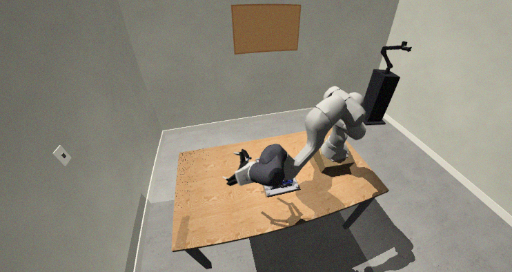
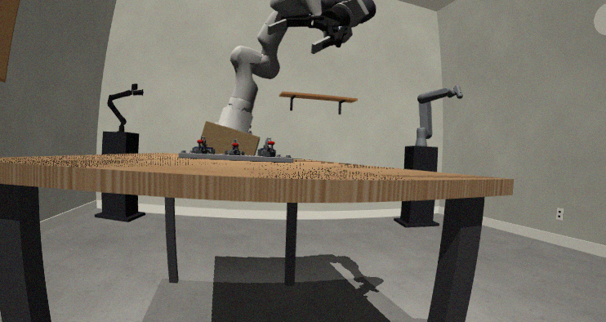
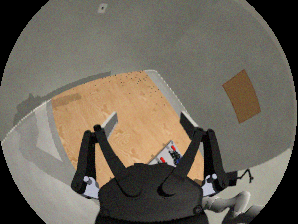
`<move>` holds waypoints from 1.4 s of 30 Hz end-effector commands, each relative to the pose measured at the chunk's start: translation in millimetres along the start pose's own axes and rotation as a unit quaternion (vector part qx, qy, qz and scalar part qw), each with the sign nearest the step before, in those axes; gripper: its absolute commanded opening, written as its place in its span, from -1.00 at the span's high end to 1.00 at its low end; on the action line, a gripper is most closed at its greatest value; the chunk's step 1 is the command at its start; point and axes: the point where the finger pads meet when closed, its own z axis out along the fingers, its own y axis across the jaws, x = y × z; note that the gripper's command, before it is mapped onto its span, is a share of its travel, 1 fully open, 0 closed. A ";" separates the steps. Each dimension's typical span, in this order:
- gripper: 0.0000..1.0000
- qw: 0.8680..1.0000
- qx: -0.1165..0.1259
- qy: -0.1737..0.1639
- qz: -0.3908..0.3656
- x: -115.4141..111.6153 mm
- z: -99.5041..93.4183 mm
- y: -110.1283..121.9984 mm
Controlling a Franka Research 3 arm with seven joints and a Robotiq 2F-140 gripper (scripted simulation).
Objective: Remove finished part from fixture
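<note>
The grey fixture plate point(image 1: 282, 188) lies on the wooden table point(image 1: 250, 198), mostly hidden under my wrist in the top view; only a bit of a blue blank point(image 1: 286, 182) shows. In the exterior view the fixture point(image 2: 235, 156) carries three clamps with red knobs point(image 2: 234, 142); the parts are too small to tell apart, and the slotted part cannot be made out. My gripper point(image 2: 303, 33) is open and empty, high above the table, also visible in the top view point(image 1: 236, 168). In the wrist view the open fingers frame the table, with the fixture point(image 3: 169, 156) small and far below.
A tan block point(image 2: 229, 138) under the arm's base stands just behind the fixture. Black camera stands point(image 2: 119, 149) and a grey one point(image 2: 420, 149) stand on the floor off the table. A wall shelf point(image 2: 318, 96) hangs behind.
</note>
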 end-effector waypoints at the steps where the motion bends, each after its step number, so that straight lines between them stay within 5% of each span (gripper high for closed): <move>1: -1.00 1.000 0.005 -0.004 -0.021 -3.6 -1.7 -3.0; 14: -1.00 1.000 0.005 -0.004 -0.021 -3.6 -1.7 -3.0; 15: -1.00 0.999 0.005 -0.034 -0.041 -15.6 7.7 21.5; 39: -1.00 0.999 0.005 -0.034 -0.041 -15.6 7.7 21.5; 40: -1.00 0.996 0.009 -0.065 -0.061 -29.5 16.2 46.3; 42: -1.00 0.996 0.009 -0.065 -0.061 -29.5 16.2 46.3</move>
